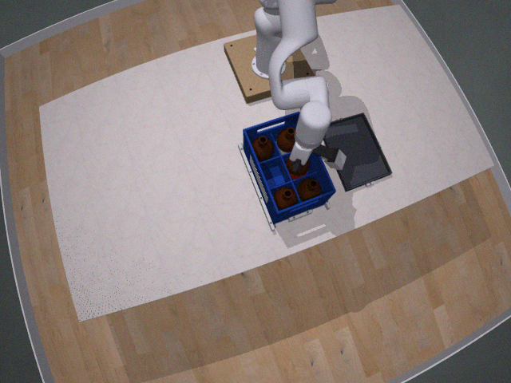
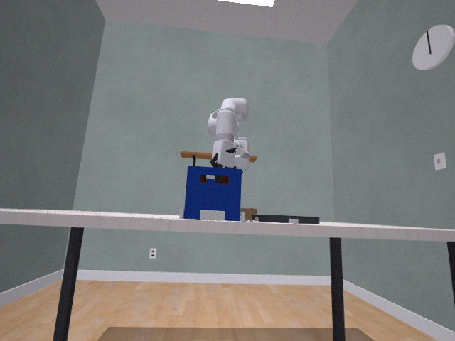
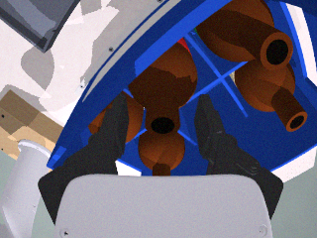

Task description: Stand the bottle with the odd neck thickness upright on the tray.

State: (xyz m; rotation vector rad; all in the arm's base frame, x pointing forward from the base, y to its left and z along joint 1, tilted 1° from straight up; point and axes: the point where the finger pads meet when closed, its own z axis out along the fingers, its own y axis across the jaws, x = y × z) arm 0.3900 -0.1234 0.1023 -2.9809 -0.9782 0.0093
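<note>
A blue crate (image 1: pixel 305 209) (image 2: pixel 212 198) (image 3: pixel 264 134) with six cells stands on the table. Several brown bottles stand in it, two at the back (image 1: pixel 262 147) (image 1: pixel 286 139) and two at the front (image 1: pixel 284 196) (image 1: pixel 309 188). A fifth bottle (image 1: pixel 306 167) (image 3: pixel 161 79) stands in the middle right cell. My gripper (image 1: pixel 296 166) (image 3: pixel 161 106) is open, with one finger on each side of this bottle's neck and a gap on both sides. The middle left cell (image 1: pixel 274 175) is empty. The dark tray (image 1: pixel 367 160) (image 2: pixel 286 219) lies right of the crate with nothing on it.
The arm's wooden base board (image 1: pixel 243 61) lies behind the crate. White brackets (image 1: pixel 251 173) sit along the crate's left and front sides. The arm's forearm hangs over the crate's back right corner and the tray's left edge.
</note>
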